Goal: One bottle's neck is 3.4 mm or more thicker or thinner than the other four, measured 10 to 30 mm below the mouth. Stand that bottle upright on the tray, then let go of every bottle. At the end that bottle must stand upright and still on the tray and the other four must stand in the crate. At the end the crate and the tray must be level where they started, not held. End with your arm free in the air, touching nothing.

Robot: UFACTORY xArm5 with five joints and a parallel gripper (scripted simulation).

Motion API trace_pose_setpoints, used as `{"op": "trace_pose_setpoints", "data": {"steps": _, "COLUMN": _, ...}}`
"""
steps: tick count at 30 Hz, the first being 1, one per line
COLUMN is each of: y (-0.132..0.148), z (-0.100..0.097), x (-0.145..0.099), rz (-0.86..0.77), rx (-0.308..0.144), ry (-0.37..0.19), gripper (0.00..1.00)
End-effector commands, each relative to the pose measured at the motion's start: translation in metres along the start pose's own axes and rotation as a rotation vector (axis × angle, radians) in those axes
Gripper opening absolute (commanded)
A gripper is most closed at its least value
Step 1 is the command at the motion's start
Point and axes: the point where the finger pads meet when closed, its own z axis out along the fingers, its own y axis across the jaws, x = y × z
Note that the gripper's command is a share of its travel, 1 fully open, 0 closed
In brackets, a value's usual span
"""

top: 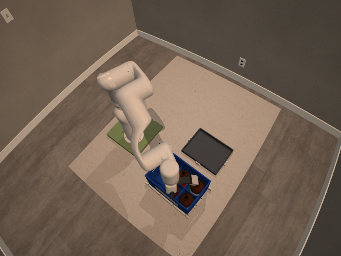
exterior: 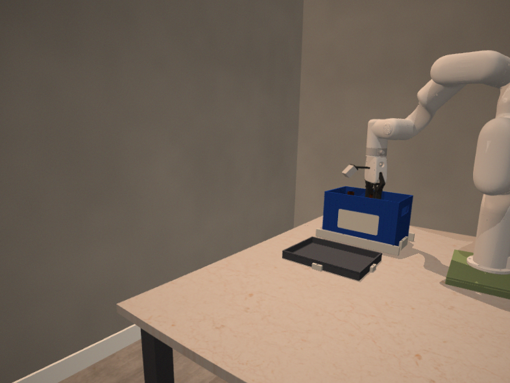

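Matte white arm reaches down into blue moulded crate [exterior: 395, 214] with pale label panel and inner dividers; gripper [exterior: 374, 190] dips just inside the crate rim, fingers parted, grasping nothing; rounded brown bottles [top: 186, 198] stand in the crate cells, glossy with dark open mouths, one partly hidden under the wrist; which bottle has the odd neck cannot be told; flat dark tray [exterior: 293, 250] with low rim lies just beside the crate on beige marbled table [exterior: 288, 321]; green base plate [top: 113, 134] under the arm.
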Motion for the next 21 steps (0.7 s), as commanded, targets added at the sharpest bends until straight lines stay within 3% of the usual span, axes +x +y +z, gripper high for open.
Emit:
{"op": "trace_pose_setpoints", "data": {"steps": 1, "y": 0.001, "z": -0.006, "x": 0.001, "rz": 0.0, "rx": -0.004, "ry": 0.002, "gripper": 0.65}}
{"op": "trace_pose_setpoints", "data": {"steps": 21, "y": 0.001, "z": -0.056, "x": 0.0, "rz": 0.0, "rx": -0.004, "ry": 0.002, "gripper": 0.65}}
